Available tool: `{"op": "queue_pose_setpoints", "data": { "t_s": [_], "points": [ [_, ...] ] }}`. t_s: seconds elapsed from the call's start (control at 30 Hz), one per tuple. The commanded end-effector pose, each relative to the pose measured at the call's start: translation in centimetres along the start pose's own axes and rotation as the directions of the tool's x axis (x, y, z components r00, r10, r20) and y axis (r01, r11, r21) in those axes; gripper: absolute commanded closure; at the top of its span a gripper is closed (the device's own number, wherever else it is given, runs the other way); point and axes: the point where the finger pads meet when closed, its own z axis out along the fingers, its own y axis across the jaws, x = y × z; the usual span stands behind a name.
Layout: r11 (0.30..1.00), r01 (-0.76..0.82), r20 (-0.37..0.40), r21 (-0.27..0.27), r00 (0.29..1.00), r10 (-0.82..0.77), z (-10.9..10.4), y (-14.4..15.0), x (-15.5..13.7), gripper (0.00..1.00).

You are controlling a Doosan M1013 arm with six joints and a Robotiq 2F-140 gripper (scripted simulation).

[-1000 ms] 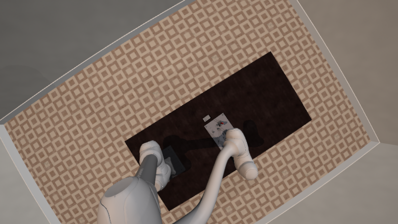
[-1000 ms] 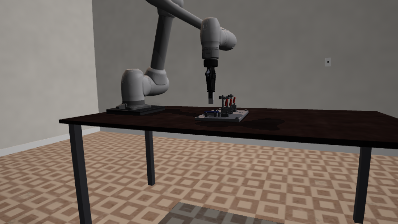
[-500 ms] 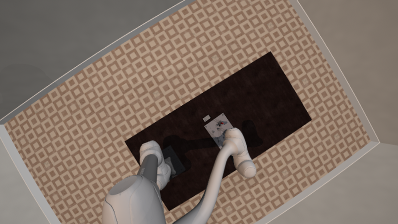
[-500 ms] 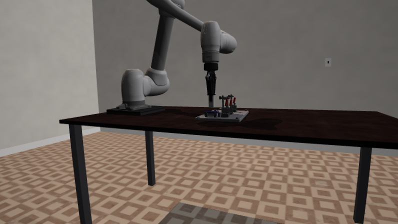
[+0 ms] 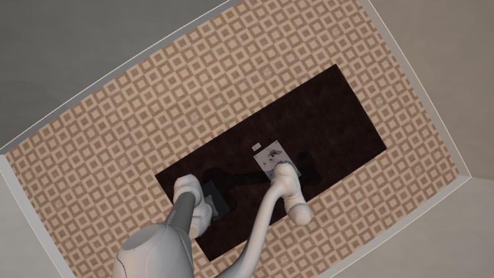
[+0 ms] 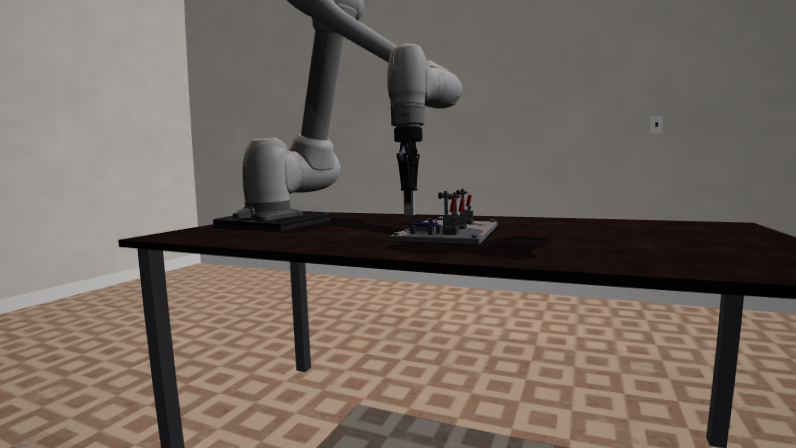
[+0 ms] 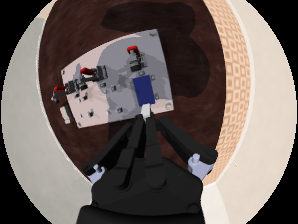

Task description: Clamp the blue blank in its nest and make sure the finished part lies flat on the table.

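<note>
The grey fixture plate [image 5: 273, 159] lies on the dark table; it also shows in the side view [image 6: 445, 229] and the wrist view [image 7: 113, 86]. The blue blank [image 7: 141, 90] lies in a nest on the plate, seen low and blue in the side view [image 6: 422, 225]. Its clamp's red handle [image 7: 132, 48] stands beyond it. The pale finished part [image 5: 255, 147] lies flat on the table beside the plate. My gripper [image 6: 409, 208] [image 7: 147, 109] hangs above the blank's near end, fingers shut together with nothing between them.
Three clamps with red handles [image 6: 461, 204] stand upright on the plate. The robot base [image 6: 272, 219] sits on the table's far left. The arm's wrist [image 5: 285, 172] covers part of the plate from above.
</note>
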Motion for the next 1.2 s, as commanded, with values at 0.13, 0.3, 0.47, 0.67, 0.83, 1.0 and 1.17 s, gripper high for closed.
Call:
{"op": "queue_pose_setpoints", "data": {
  "t_s": [0.13,0.3,0.47,0.67,0.83,1.0,1.17],
  "points": [
    [1.000,0.000,-0.001,0.000,1.000,0.000,0.0,0.0,-2.3,1.00],
    [1.000,0.000,-0.001,0.000,1.000,0.000,0.0,0.0,-3.1,1.00],
    [1.000,0.000,-0.001,0.000,1.000,0.000,0.1,0.0,-3.1,1.00],
    [1.000,0.000,-0.001,0.000,1.000,0.000,1.0,0.0,-3.1,1.00],
    [1.000,0.000,-0.001,0.000,1.000,0.000,2.8,0.0,-3.1,1.00],
    [1.000,0.000,-0.001,0.000,1.000,0.000,3.5,0.0,-3.1,1.00],
    [1.000,0.000,-0.001,0.000,1.000,0.000,3.5,0.0,-3.1,1.00]
  ]
}}
